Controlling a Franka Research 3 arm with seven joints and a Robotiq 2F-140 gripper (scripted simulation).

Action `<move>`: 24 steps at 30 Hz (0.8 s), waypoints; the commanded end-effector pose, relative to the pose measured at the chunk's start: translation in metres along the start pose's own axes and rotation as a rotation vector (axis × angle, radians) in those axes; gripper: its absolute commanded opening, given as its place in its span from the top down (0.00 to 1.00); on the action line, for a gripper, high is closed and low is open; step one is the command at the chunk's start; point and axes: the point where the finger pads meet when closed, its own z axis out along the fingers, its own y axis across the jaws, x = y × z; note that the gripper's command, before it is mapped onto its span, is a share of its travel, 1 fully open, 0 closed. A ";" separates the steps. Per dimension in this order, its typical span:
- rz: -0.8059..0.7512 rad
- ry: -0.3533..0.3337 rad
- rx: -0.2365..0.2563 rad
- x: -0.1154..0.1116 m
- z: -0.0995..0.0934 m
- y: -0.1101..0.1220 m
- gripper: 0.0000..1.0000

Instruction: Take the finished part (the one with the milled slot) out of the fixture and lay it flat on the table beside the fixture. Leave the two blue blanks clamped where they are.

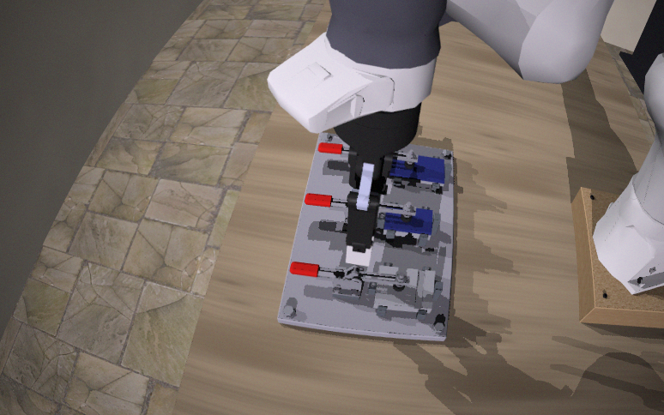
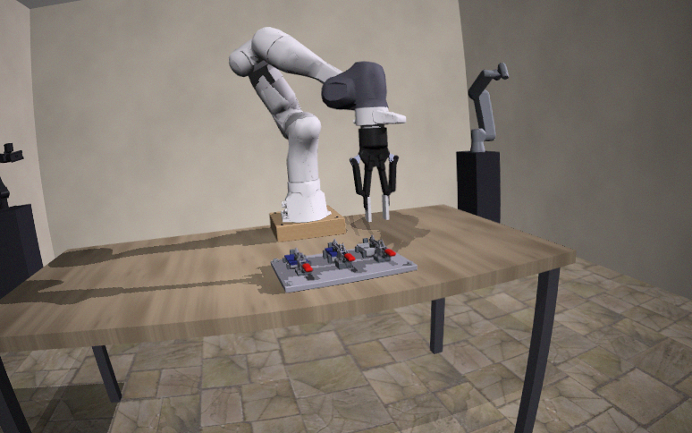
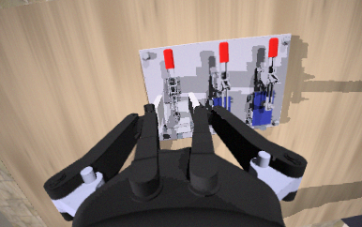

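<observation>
A grey fixture plate (image 1: 371, 255) lies on the wooden table with three toggle clamps with red handles (image 1: 304, 268). Two stations hold blue blanks (image 1: 419, 168) (image 1: 411, 220). The third station holds the grey finished part (image 1: 416, 282), which also shows in the exterior view (image 2: 365, 249) and in the wrist view (image 3: 180, 127). My gripper (image 2: 376, 214) hangs well above the fixture, pointing down, roughly over the grey part's end of the plate. Its fingers stand partly apart with nothing between them. In the top view the gripper (image 1: 361, 225) hides part of the clamp linkages.
The arm's wooden base block (image 2: 306, 224) stands behind the fixture. A black pedestal with a small grey arm (image 2: 476, 178) stands beyond the table's far right corner. Bare table surface lies on all sides of the plate; the table's front edge is nearby.
</observation>
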 end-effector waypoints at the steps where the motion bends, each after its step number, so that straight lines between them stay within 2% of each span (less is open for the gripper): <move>1: -0.037 -0.010 0.007 0.021 0.002 -0.005 0.72; 17: -0.037 -0.009 0.007 0.062 0.003 -0.006 0.72; 24: -0.037 -0.009 0.007 0.067 0.003 -0.007 0.72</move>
